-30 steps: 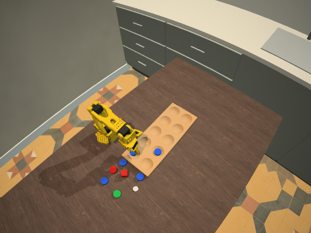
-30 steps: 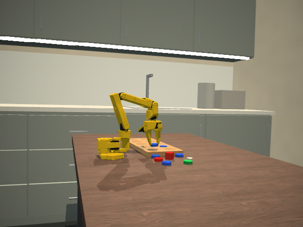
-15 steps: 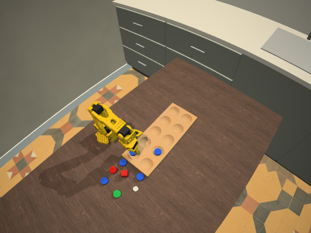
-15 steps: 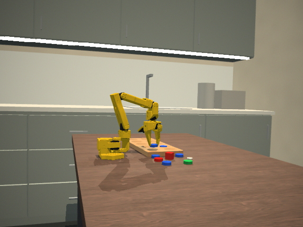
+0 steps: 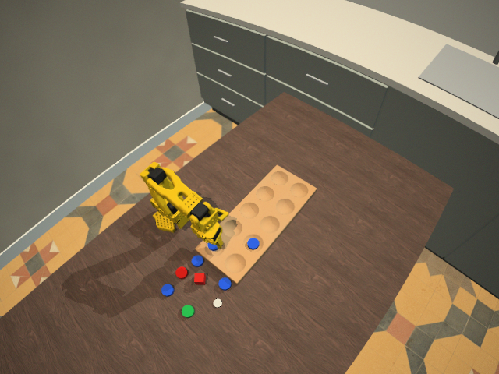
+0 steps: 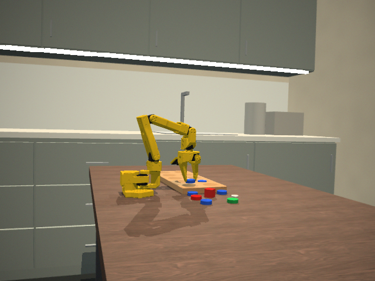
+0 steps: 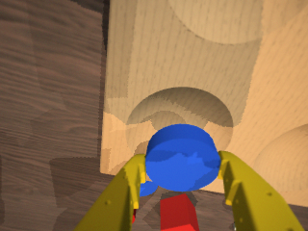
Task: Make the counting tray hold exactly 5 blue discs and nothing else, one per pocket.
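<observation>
Jaws: clamped on a blue disc [image 5: 212, 246] [image 6: 190, 180] [image 7: 183, 164], which is held above an end pocket.
Tray [image 5: 250, 226] [image 6: 208, 187] [image 7: 192, 63]: one blue disc [image 5: 253, 243] [image 6: 202, 181] is seated in a pocket.
Bench [image 5: 342, 181] [image 6: 257, 242] [image 7: 43, 96]: three blue discs are left loose near the tray's end; a red disc [image 5: 182, 272] [image 6: 195, 197], red cube [image 5: 199, 278] [image 6: 209, 192] [image 7: 178, 214], green disc [image 5: 187, 311] [image 6: 232, 200] and white disc [image 5: 217, 303] [image 6: 234, 195] are also seen there.
Count: three more discs are needed besides the held one.
</observation>
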Robot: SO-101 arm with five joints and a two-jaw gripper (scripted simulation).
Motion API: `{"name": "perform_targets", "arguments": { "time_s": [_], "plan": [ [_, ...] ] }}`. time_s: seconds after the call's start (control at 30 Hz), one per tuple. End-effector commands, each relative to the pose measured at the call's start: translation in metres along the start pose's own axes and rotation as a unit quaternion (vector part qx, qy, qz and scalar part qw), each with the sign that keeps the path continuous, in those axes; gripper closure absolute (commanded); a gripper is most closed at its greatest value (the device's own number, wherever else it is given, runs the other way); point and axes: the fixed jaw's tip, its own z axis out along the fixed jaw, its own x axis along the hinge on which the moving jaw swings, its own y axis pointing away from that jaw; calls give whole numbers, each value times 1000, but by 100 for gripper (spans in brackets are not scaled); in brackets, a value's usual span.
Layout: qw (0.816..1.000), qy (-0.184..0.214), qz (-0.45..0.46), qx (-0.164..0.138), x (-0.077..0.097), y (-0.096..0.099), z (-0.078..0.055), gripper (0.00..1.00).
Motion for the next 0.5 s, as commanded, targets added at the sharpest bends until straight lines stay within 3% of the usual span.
{"name": "perform_targets", "arguments": {
  "time_s": [0.0, 0.47],
  "plan": [
    [1000, 4, -3, 24, 1, -7, -2, 100],
    [1000, 4, -3, 24, 1, -7, 7, 100]
  ]
}}
